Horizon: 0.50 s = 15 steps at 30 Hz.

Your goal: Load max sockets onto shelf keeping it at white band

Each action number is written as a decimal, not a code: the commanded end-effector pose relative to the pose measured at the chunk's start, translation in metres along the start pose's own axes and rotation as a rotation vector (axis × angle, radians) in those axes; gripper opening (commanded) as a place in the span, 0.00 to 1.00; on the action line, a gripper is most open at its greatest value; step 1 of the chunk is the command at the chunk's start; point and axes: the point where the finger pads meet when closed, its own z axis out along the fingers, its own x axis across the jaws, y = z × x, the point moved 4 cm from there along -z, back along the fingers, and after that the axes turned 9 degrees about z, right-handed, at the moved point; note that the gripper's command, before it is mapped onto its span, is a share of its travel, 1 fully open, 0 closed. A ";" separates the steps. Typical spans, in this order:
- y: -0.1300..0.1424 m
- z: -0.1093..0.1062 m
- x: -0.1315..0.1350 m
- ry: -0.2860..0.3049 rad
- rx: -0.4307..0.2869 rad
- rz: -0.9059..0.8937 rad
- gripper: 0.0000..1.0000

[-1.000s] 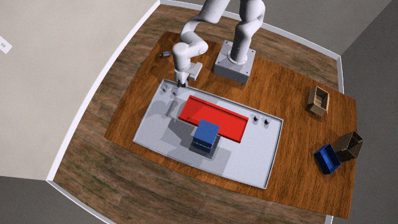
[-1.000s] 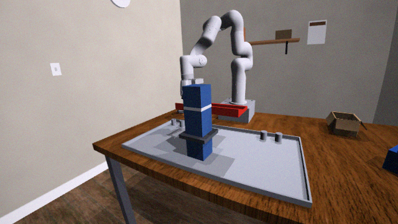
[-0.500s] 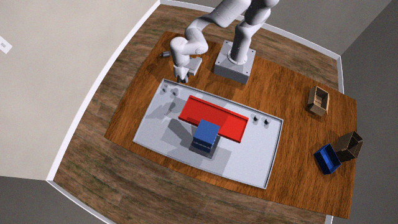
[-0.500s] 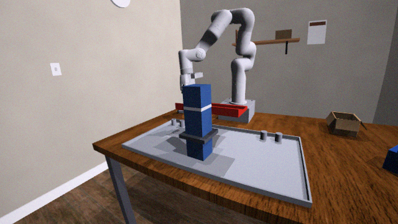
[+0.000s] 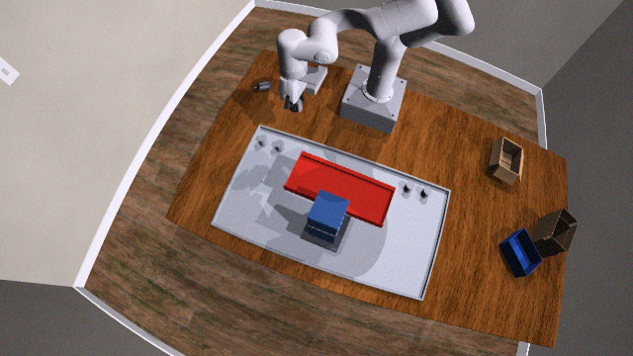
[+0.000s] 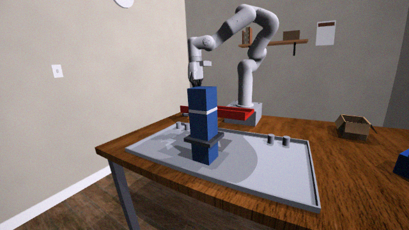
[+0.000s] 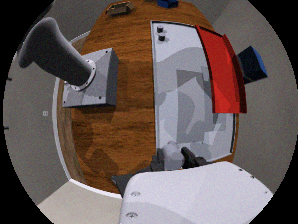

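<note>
A blue post (image 5: 326,215) (image 6: 202,96) with a white band (image 6: 202,112) stands on the grey tray (image 5: 396,257) (image 6: 271,166) (image 7: 180,50). The red rimmed shelf (image 5: 341,188) (image 6: 234,112) (image 7: 222,72) sits on the post at about the band's height and is empty. Two grey sockets (image 5: 262,143) (image 6: 178,125) stand at the tray's back left corner. Two more sockets (image 5: 406,188) (image 6: 271,138) (image 7: 161,35) stand at its back right. My gripper (image 5: 294,105) (image 6: 195,84) (image 7: 170,155) hangs high over the wood behind the tray's back left corner. It is shut on a socket that the fingers mostly hide.
A small grey cylinder (image 5: 262,86) lies on its side on the table near the back left edge. The arm's base (image 5: 371,106) (image 6: 244,116) stands behind the tray. A cardboard box (image 5: 505,160) (image 6: 353,126), a dark box (image 5: 555,231) and a blue bin (image 5: 520,252) (image 6: 403,164) stand far right.
</note>
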 end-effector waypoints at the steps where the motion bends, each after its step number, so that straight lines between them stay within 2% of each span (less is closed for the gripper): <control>1: 0.000 -0.014 -0.006 0.002 -0.003 0.001 0.00; 8: 0.001 -0.026 -0.011 0.002 -0.003 0.001 0.00; 15: 0.001 -0.029 -0.012 0.002 -0.003 0.001 0.00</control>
